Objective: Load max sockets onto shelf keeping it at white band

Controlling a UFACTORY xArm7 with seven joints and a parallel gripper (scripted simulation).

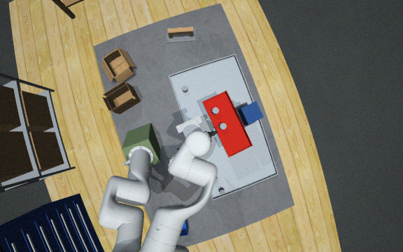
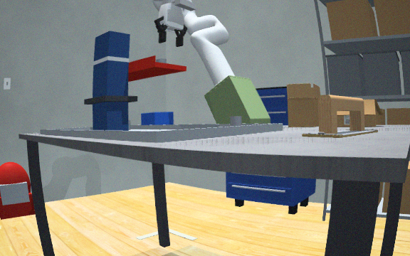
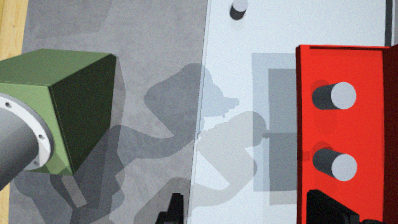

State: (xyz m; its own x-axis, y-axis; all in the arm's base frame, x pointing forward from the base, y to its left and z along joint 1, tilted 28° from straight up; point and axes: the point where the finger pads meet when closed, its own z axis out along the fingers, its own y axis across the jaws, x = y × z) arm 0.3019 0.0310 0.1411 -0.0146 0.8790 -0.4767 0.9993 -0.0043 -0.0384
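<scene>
The gripper [image 1: 211,134] [image 2: 170,43] [image 3: 250,207] is released; its fingers stand wide apart and nothing is between them. It hangs above the level of the red shelf [image 1: 236,138] [image 2: 155,67] [image 3: 367,130], beside its long edge in the top view.

Nearest to the jaws on the shelf is the first socket [image 1: 223,126] [image 3: 344,167], upright; the second socket [image 1: 215,110] [image 3: 343,95] stands upright just past it. The two are apart, and both lie inside the rim. The exterior view shows one socket top above the rim; which one, I cannot tell.

Beyond the shelf, on the side away from the jaws, is the blue post [image 1: 252,113] [image 2: 110,85]. In the exterior view the shelf meets it just below the white band [image 2: 110,60]; a dark collar [image 2: 110,99] rings it lower down.

Below the jaws lies the pale tray [image 1: 276,173] [image 2: 155,136] [image 3: 202,90]. On it, well apart from the jaws and near one end, stands the third socket [image 1: 185,89] [image 2: 235,120] [image 3: 240,6]; the fourth socket [image 1: 222,190] is near the opposite end.

Farthest from the jaws, outside the tray, is a wooden arch [image 1: 180,31] [image 2: 345,99].
</scene>
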